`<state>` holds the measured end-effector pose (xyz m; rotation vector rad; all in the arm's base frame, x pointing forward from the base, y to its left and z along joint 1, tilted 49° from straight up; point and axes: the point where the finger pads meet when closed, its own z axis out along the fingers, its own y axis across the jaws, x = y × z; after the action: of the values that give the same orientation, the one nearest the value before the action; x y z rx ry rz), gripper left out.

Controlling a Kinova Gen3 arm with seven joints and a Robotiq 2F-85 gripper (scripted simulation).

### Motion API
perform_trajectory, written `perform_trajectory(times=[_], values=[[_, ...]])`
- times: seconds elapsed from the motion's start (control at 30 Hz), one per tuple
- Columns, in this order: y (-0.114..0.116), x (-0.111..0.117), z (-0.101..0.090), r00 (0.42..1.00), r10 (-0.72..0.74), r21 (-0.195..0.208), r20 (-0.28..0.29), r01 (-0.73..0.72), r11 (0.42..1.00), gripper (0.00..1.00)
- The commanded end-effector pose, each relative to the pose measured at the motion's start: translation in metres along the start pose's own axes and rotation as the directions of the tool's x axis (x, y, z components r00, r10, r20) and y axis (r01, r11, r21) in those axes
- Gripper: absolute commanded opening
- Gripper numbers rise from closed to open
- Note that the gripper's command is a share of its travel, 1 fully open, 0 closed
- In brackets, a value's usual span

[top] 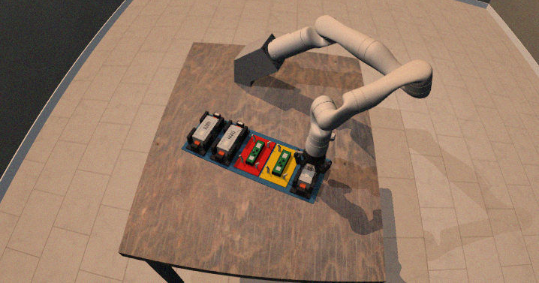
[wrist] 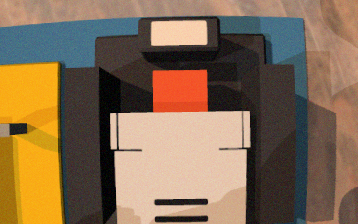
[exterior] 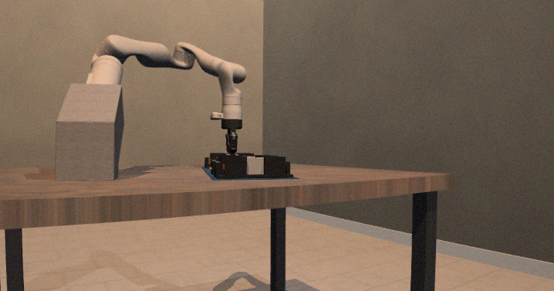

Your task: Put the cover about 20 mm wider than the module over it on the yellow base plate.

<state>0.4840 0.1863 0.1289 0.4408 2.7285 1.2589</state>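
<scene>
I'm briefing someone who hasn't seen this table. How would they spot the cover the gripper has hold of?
On the wooden table lies a blue mat carrying a row of holders and coloured plates. The held cover sits in the end holder beside the yellow plate. Unlike the two covers beyond the red plate, it stands alone under the gripper.

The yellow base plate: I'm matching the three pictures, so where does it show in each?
Top: the yellow base plate lies right of centre, left of the gripped cover.
Exterior: not visible; the dark holders hide it.
Wrist: at the left edge.
Shared landmark: the blue mat.
</scene>
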Motion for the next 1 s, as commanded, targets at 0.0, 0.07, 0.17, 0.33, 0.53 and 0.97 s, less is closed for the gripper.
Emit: perform_trajectory(times=[0.0, 0.07, 0.17, 0.33, 0.53, 0.97], values=[[0.0001, -0.0005, -0.0006, 1.0, 0.0, 0.0, 0.001, 0.0, 1.0, 0.0], [0.0001, -0.0005, -0.0006, 1.0, 0.0, 0.0, 0.001, 0.0, 1.0, 1.0], [0.0001, -0.0005, -0.0006, 1.0, 0.0, 0.0, 0.001, 0.0, 1.0, 1.0], [0.0001, -0.0005, -0.0006, 1.0, 0.0, 0.0, 0.001, 0.0, 1.0, 1.0], [0.0001, -0.0005, -0.0006, 1.0, 0.0, 0.0, 0.001, 0.0, 1.0, 1.0], [0.0001, -0.0005, -0.0005, 1.0, 0.0, 0.0, 0.001, 0.0, 1.0, 1.0]])
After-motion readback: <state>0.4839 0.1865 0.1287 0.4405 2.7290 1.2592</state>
